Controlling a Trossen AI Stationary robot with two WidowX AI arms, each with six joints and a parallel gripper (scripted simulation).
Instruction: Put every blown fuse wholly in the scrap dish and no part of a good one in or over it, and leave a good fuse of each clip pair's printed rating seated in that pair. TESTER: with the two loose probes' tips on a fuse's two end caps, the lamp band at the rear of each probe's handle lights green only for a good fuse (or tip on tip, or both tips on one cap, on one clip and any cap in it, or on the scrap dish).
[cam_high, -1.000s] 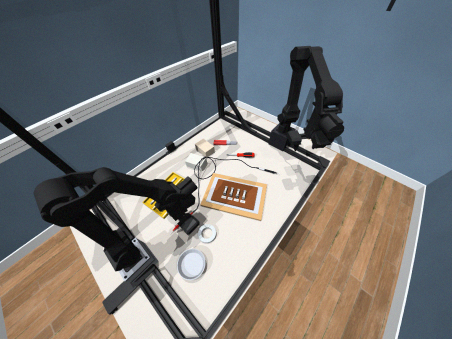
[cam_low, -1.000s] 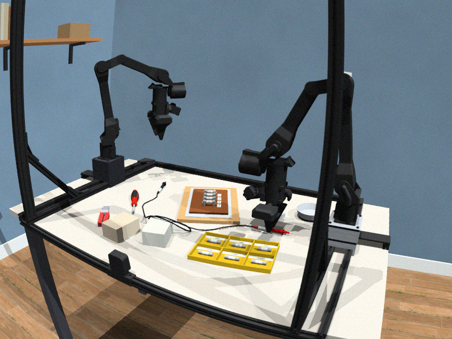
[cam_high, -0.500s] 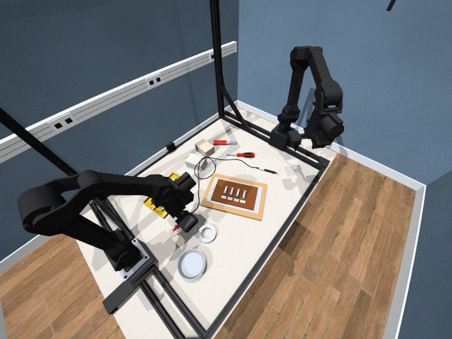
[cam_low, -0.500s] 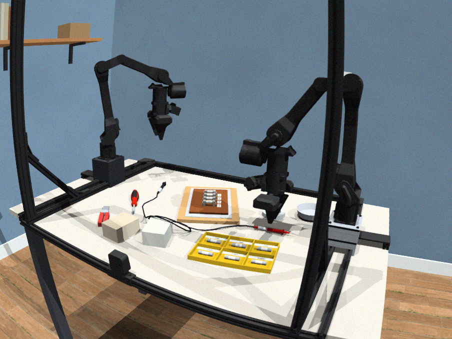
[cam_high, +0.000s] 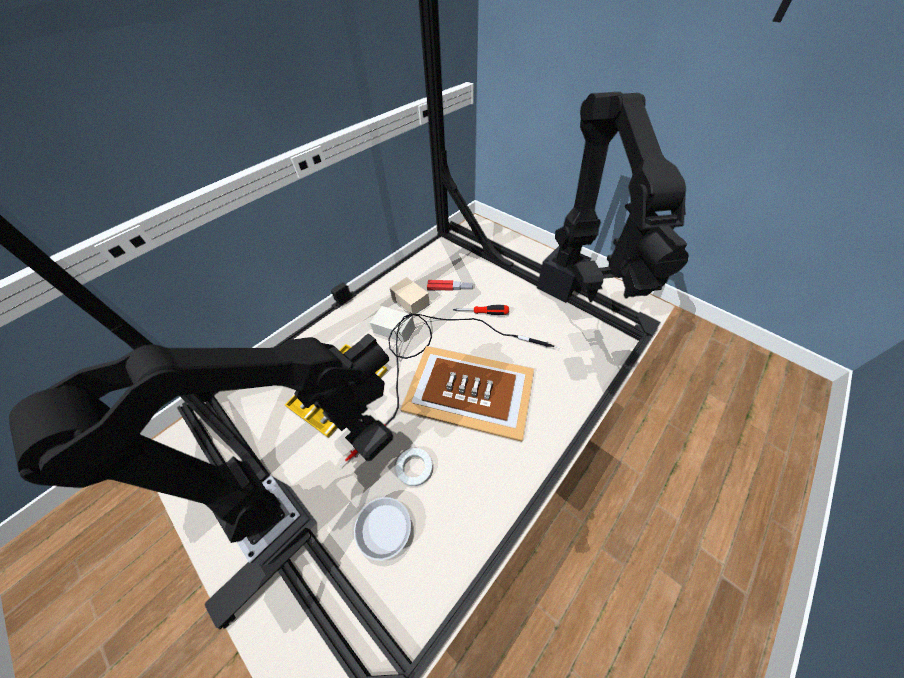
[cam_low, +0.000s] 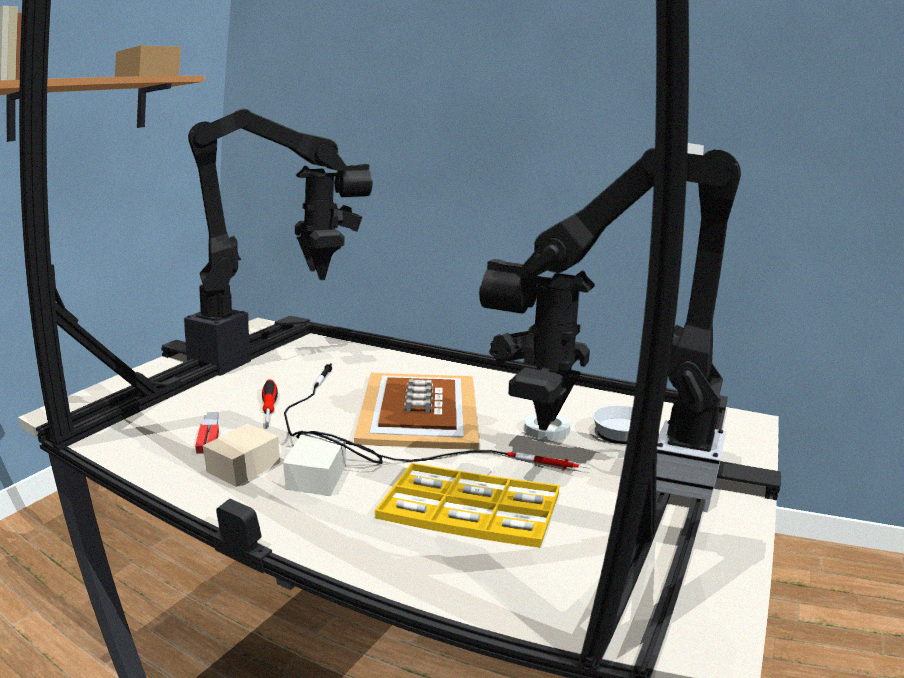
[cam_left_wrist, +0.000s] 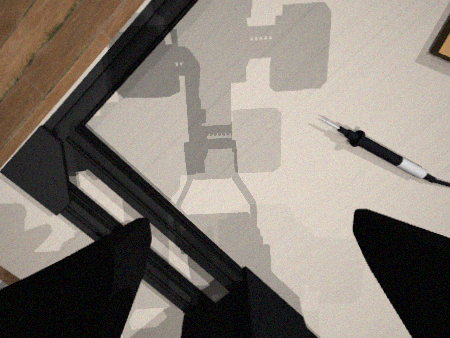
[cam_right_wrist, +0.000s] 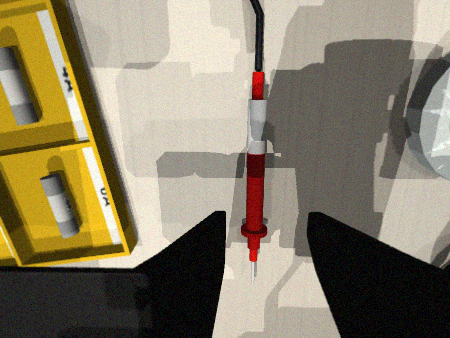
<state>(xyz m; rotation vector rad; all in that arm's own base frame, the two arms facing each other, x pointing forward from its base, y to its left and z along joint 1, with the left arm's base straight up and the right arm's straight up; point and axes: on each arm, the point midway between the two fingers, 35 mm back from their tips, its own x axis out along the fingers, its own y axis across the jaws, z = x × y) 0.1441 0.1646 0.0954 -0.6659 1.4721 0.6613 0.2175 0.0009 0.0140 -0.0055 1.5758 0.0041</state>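
Observation:
My right gripper (cam_right_wrist: 266, 222) (cam_low: 544, 427) is partly open, with nothing between its fingers, above the red probe (cam_right_wrist: 255, 190) (cam_low: 544, 459) (cam_high: 351, 455), which lies on the table with its lamp band unlit. My left gripper (cam_left_wrist: 250, 223) (cam_low: 322, 276) is wide open and empty, high above the table's far end. The black probe (cam_left_wrist: 380, 151) (cam_high: 538, 341) (cam_low: 322, 376) lies on the table. Several fuses sit in the clip pairs on the brown board (cam_high: 503, 379) (cam_low: 392, 394); printed ratings are unreadable. The yellow tray (cam_low: 460, 531) holds several fuses, one per compartment. The round dish (cam_high: 359, 536) (cam_low: 609, 432) shows no fuse.
A pale ring (cam_high: 400, 467) (cam_low: 556, 435) lies between board and dish. A beige block (cam_high: 409, 294) (cam_low: 241, 456), a white block (cam_low: 313, 467), a screwdriver (cam_high: 495, 310) (cam_low: 269, 396) and a red-handled tool (cam_high: 440, 285) (cam_low: 207, 435) stand or lie near the looped black cable (cam_high: 397, 386).

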